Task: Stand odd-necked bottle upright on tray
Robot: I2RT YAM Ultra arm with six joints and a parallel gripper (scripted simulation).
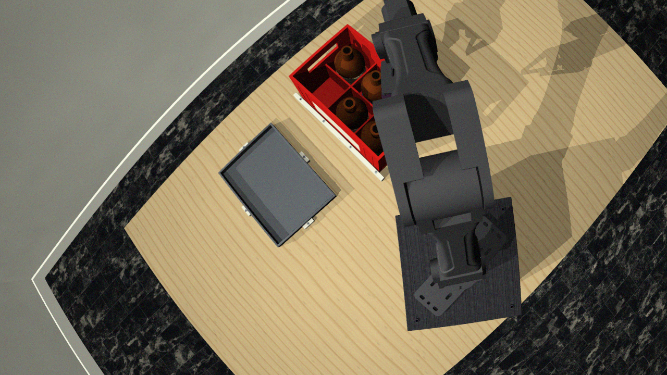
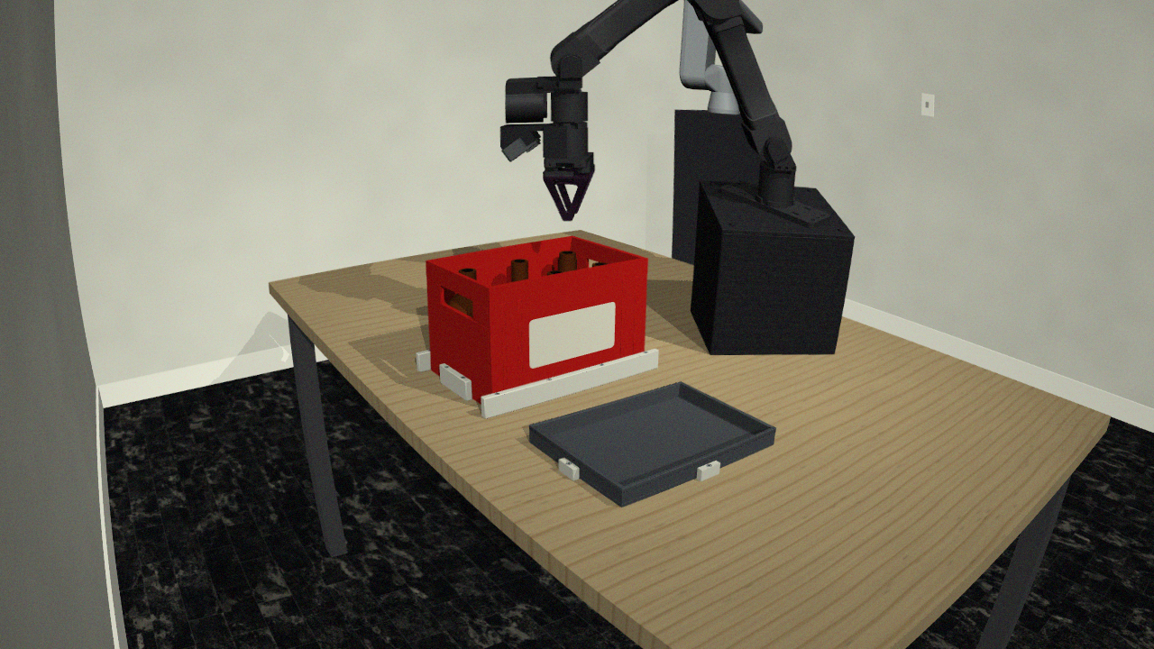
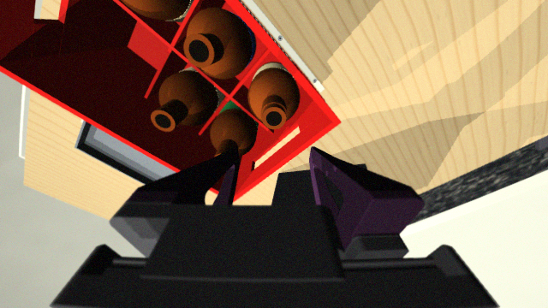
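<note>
While all five bottles (image 1: pixel 348 67) (image 2: pixel 518 270) (image 3: pixel 233 47), the odd-necked one included, stood in the crate (image 1: pixel 333 90) (image 2: pixel 508 339) (image 3: pixel 318 117), the released pincer (image 1: pixel 386 95) (image 2: pixel 568 217) (image 3: pixel 274 153) hung above; selection seemed in hand, with alignment over the chosen neck due next.

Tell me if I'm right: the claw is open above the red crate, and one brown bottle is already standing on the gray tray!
Not quite: no bottle stands on the gray tray; the top view shows it empty. The claw is open above the red crate.
</note>
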